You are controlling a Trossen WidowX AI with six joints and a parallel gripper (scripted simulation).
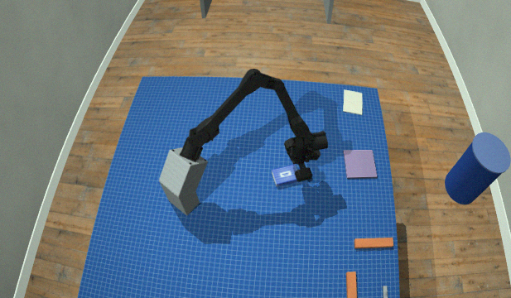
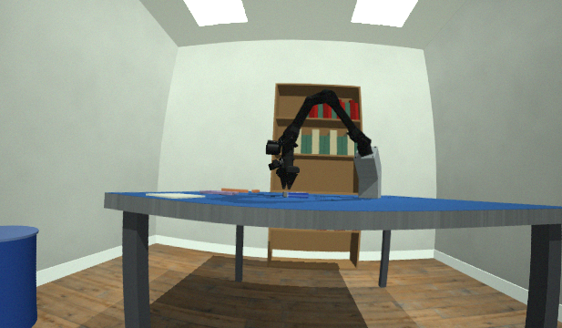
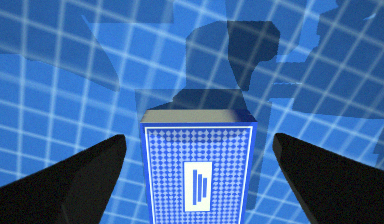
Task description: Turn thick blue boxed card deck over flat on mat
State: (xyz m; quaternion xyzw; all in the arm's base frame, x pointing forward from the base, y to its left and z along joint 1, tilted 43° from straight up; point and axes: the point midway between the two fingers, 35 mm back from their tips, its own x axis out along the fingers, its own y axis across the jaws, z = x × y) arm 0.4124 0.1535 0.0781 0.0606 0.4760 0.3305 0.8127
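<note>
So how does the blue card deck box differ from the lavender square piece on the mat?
The card deck is deep blue with a dotted pattern and a white label; the lavender square piece is plain pale purple. The deck is narrower and oblong; the lavender piece is broader and nearly square. The open gripper sits at the deck's end, while the lavender piece lies apart from the arm. Both rest on the blue mat.

Blue dotted deck (image 3: 198,165), gridded blue mat (image 1: 127,232)

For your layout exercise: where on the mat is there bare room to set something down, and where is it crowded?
Bare: left of the grey base, and the near stretch below the card deck. Crowded: the right edge, with white card, purple pad, orange blocks.
</note>
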